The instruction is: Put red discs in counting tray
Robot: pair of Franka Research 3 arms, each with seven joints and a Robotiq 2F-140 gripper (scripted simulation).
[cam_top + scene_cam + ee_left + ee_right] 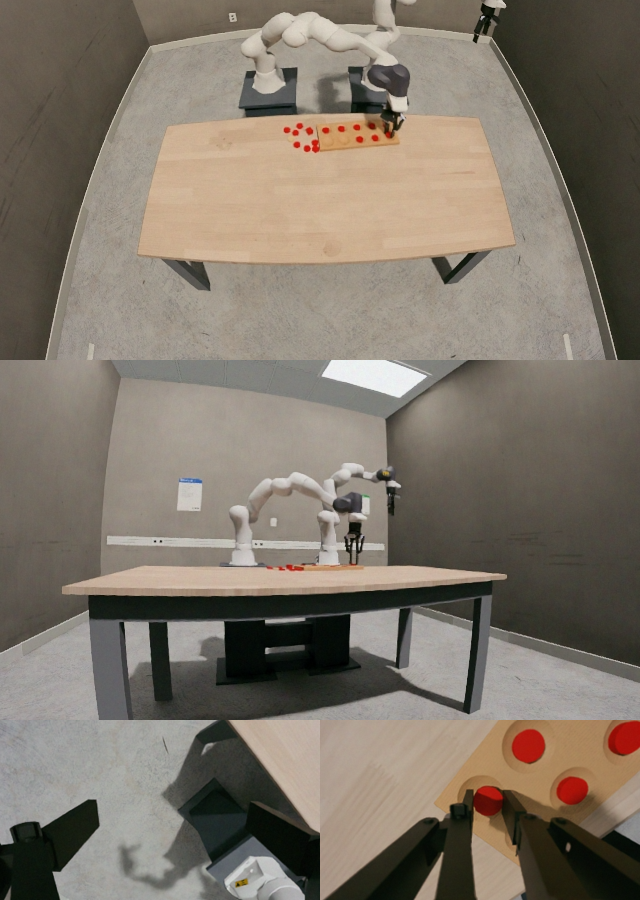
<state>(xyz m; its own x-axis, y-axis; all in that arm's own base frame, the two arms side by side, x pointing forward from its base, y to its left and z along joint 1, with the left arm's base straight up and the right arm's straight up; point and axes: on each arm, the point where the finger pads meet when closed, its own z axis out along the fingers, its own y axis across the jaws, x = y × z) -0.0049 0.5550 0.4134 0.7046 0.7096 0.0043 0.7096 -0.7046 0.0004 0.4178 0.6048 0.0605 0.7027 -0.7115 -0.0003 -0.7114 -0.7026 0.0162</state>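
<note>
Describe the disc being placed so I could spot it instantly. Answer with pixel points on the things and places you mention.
On the table (325,200), find the wooden tray (327,147) (445,802). At one end corner is the red disc (488,800); it alone sits between the right gripper's fingertips.

Drab grey-brown walls (60,60) (240,450) closed in the room, faintly scuffed in places, with a pale skirting strip (115,120) (550,654) along their foot. A bright rectangular ceiling light (375,376) sat among the grey panels overhead. The floor (320,310) (390,695) (133,772) was mottled grey, like concrete (a few thin dark marks ran across it), and shadows fell over it beneath the long wooden table (320,200) (280,580) (285,756), which stood on dark metal legs. On the back wall hung a white notice (189,496) with a blue top edge, above a pale horizontal rail (210,543)
</note>
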